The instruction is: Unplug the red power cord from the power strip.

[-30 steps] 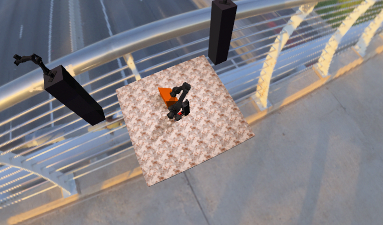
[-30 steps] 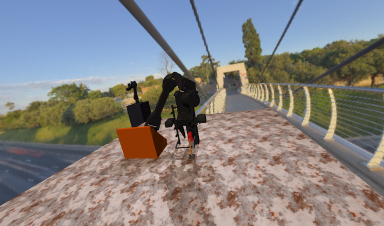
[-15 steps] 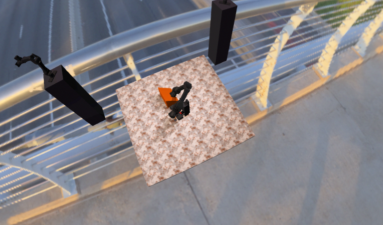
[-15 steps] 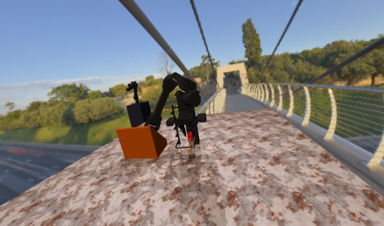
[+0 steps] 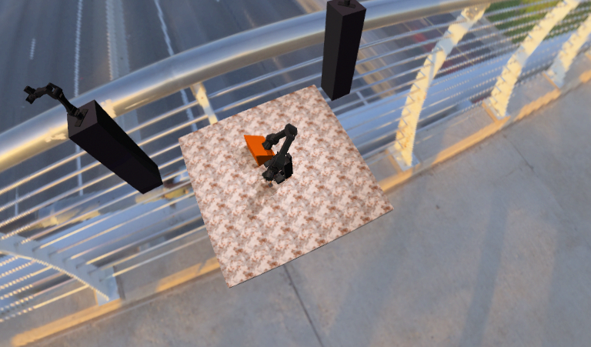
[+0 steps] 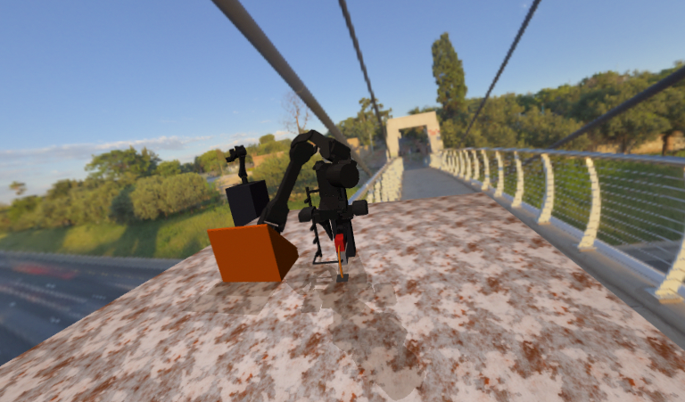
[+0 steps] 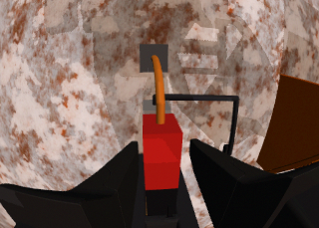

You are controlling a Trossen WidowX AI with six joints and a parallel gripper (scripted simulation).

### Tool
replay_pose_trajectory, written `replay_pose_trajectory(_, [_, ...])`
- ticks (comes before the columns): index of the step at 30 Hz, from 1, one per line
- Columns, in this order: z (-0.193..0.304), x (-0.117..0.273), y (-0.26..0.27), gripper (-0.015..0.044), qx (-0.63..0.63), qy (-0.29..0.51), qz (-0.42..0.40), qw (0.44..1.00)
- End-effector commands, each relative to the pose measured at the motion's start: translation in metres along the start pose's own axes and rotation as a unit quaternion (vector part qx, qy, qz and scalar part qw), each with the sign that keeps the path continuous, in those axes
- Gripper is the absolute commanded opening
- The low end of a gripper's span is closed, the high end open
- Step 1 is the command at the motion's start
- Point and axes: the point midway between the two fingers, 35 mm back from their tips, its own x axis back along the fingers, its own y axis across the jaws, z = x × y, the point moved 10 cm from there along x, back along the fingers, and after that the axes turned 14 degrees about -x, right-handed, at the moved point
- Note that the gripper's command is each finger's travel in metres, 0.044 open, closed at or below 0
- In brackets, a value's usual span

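Note:
The red plug (image 6: pixel 339 242) (image 7: pixel 161 158) sits at the face of the dark upright power strip (image 6: pixel 350 243). Its prongs are hidden, so how deep it sits cannot be told. The orange cord (image 6: pixel 340 261) (image 7: pixel 159 89) runs from the plug down to a small dark square base (image 6: pixel 342 277) (image 7: pixel 146 51) on the table. My gripper (image 7: pixel 163 146) is partly open. In the wrist view one finger is on each side of the plug, with a gap showing on both sides. In the top view the arm hides the plug.
An orange wedge-shaped block (image 5: pixel 258 147) (image 6: pixel 247 254) (image 7: pixel 294 123) stands beside the arm's base. A thin black frame (image 6: pixel 327 262) (image 7: pixel 199 97) stands beside the plug, close to the fingers. Two dark pillars (image 5: pixel 113 147) (image 5: pixel 342 51) with other arms stand beyond the table.

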Motion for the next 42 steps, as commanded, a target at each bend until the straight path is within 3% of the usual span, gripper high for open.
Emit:
replay_pose_trajectory(1, [0.002,-0.001,0.000,0.0160,-0.001,0.001,-0.004,1.000])
replay_pose_trajectory(9, [0.002,-0.010,0.000,0.0160,-0.001,0.001,-0.004,1.000])
replay_pose_trajectory(13, [0.002,-0.008,0.000,0.0055,0.001,-0.001,-0.001,1.000])
replay_pose_trajectory(21, [0.002,-0.008,0.000,0.0002,0.001,-0.001,-0.001,1.000])
replay_pose_trajectory(42, [-0.026,-0.006,0.009,0.0000,0.000,-0.001,-0.003,1.000])
